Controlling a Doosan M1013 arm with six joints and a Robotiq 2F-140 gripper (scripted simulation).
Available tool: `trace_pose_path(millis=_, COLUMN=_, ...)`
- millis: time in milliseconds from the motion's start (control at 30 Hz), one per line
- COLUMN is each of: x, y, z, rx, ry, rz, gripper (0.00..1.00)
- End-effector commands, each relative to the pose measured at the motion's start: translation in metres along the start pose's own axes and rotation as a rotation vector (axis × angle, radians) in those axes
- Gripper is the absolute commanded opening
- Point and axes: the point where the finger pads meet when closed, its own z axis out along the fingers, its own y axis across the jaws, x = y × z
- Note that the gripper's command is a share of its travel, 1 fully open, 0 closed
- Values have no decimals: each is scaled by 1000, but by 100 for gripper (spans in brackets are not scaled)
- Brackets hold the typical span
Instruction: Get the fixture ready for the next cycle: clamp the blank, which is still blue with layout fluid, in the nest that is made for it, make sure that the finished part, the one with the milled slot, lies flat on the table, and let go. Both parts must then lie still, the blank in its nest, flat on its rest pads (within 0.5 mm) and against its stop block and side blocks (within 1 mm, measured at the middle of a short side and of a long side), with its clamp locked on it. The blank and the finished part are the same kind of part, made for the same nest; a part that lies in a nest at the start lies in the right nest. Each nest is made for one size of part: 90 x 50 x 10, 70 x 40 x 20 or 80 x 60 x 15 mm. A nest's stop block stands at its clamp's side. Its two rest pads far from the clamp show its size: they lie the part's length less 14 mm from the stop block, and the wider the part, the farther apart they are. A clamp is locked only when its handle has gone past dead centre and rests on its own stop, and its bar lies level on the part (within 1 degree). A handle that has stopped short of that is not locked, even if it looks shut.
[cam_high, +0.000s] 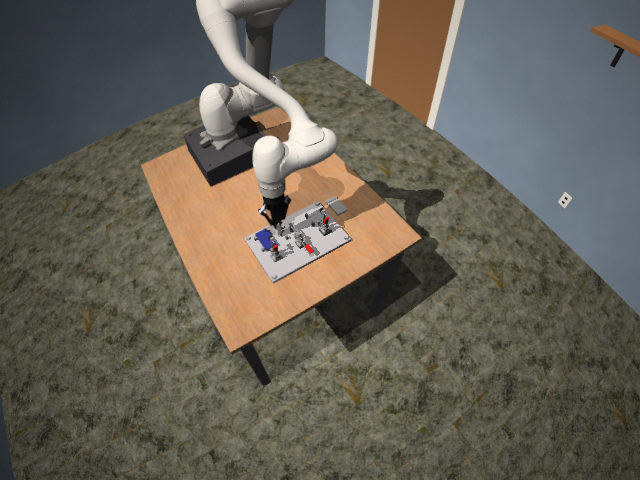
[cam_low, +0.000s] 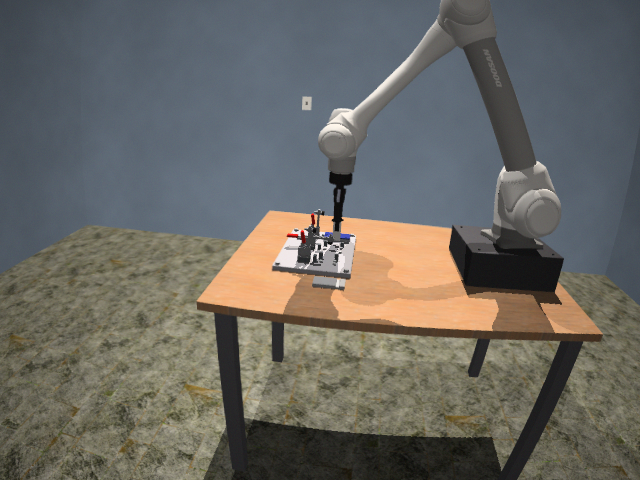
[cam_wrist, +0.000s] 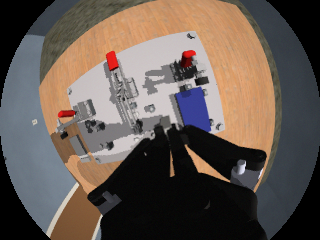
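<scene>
Hovering with its fingers together on nothing, the end effector (cam_high: 279, 230) (cam_low: 337, 232) (cam_wrist: 167, 123) seems placed to nudge the blue blank (cam_high: 264, 239) (cam_low: 345, 236) (cam_wrist: 194, 110), at the plate's left from above, against its blocks; its red handle (cam_high: 275, 249) (cam_low: 312, 219) (cam_wrist: 188, 58) stands up, presumably leaving it free. The wrist view bares the blank's top; the exterior, partly hiding it, shows the grey finished part (cam_high: 338, 207) (cam_low: 328, 282) (cam_wrist: 78, 145) flat on the worktop (cam_high: 206, 248) (cam_low: 413, 258) (cam_wrist: 245, 75)

Blank: blue rectangular block (cam_high: 264, 239) (cam_low: 345, 236) (cam_wrist: 194, 110), broad face up, at one end of the pale grey fixture plate (cam_high: 289, 268) (cam_low: 283, 263) (cam_wrist: 155, 55), beside a red-handled metal clamp (cam_high: 275, 249) (cam_low: 312, 219) (cam_wrist: 188, 58), handle raised. Exact seating and lock too small to judge. Finished part: grey metal slab with milled slot (cam_high: 338, 207) (cam_low: 325, 282) (cam_wrist: 78, 145), flat on table, just beside plate's opposite end
</scene>
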Motion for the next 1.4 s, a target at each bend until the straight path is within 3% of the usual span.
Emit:
trace_pose_path(millis=0, x=0, y=0, z=4, rx=0, ry=0, rz=0, gripper=0)
trace_pose_path(millis=1367, x=0, y=0, z=10, rx=0, ry=0, rz=0, gripper=0)
